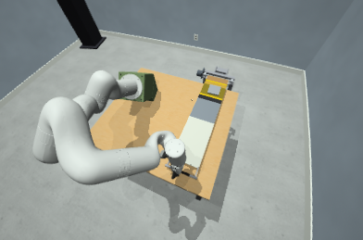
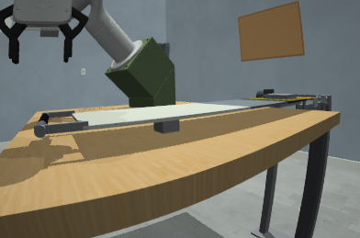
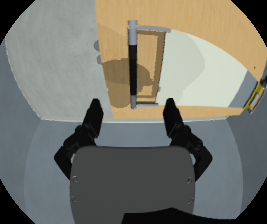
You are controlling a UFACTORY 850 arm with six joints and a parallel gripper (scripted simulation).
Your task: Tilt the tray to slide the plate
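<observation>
The long tray (image 1: 189, 153) (image 2: 138, 114) lies flat on the wooden table (image 1: 120, 120) (image 2: 184, 161). Its dark handle bar (image 2: 60, 125) (image 3: 133, 63) is at the near end. The grey steel plate (image 1: 205, 108) lies flat on the pale bed, between the cream part and the yellow-edged band (image 1: 214, 89) (image 2: 280, 98) at the far end; it seems to stop short of the band. My gripper (image 2: 39, 52) (image 3: 132, 105) (image 1: 175, 170) is open and empty. It hangs well above the handle, clear of it.
A small dark rest block (image 2: 166, 126) sits under the tray's side. The hinge hardware (image 1: 215, 73) (image 2: 321, 101) is at the table's far end. The arm's green base (image 1: 139, 85) (image 2: 147, 75) stands at the table's left. A black stand (image 1: 81, 20) is on the floor behind.
</observation>
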